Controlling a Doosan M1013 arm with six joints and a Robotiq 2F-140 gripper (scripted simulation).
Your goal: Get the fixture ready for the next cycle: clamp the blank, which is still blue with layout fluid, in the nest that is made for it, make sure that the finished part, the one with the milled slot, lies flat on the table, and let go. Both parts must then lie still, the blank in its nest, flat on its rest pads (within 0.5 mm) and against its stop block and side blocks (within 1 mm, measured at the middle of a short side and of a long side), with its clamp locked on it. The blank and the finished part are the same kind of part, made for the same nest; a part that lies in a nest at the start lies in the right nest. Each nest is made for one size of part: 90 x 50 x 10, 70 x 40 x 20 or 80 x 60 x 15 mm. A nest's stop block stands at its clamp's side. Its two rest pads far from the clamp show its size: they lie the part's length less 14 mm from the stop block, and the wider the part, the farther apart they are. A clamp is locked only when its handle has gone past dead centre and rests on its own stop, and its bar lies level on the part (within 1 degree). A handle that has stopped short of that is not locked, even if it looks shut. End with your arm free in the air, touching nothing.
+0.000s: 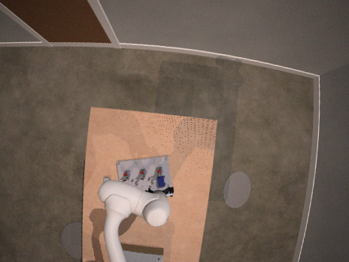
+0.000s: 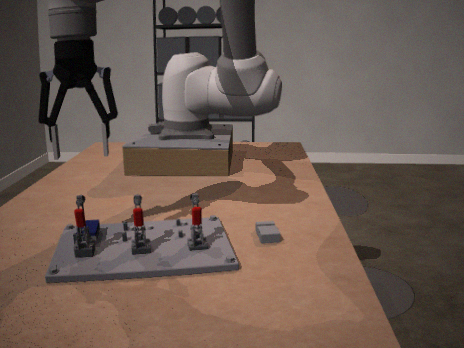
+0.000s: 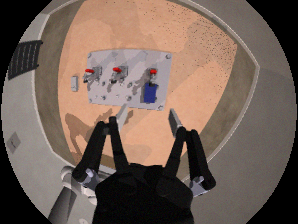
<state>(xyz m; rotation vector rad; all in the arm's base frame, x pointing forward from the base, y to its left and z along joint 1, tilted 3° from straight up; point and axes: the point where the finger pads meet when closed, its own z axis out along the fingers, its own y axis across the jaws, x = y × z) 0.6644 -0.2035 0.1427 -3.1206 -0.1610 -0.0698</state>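
Note:
The grey fixture plate [image 2: 142, 250] lies on the table and carries three clamps with red handles that stand upright [image 2: 80, 218] [image 2: 138, 216] [image 2: 196, 215]. The blue blank [image 2: 93, 227] sits at the left clamp's nest; it also shows in the wrist view [image 3: 150, 92] and from above [image 1: 161, 181]. I cannot tell whether it lies flat on its pads. The grey finished part [image 2: 268, 232] lies on the table to the right of the plate, apart from it. My gripper [image 2: 80, 148] [image 3: 148, 111] hangs high above the table's back left, partly open and empty.
The arm's base stands on a wooden block [image 2: 177, 156] at the back of the table. A shelf rack [image 2: 200, 30] stands behind it. The table's right edge runs close to the finished part's side. Round grey patches [image 2: 392, 292] lie on the floor.

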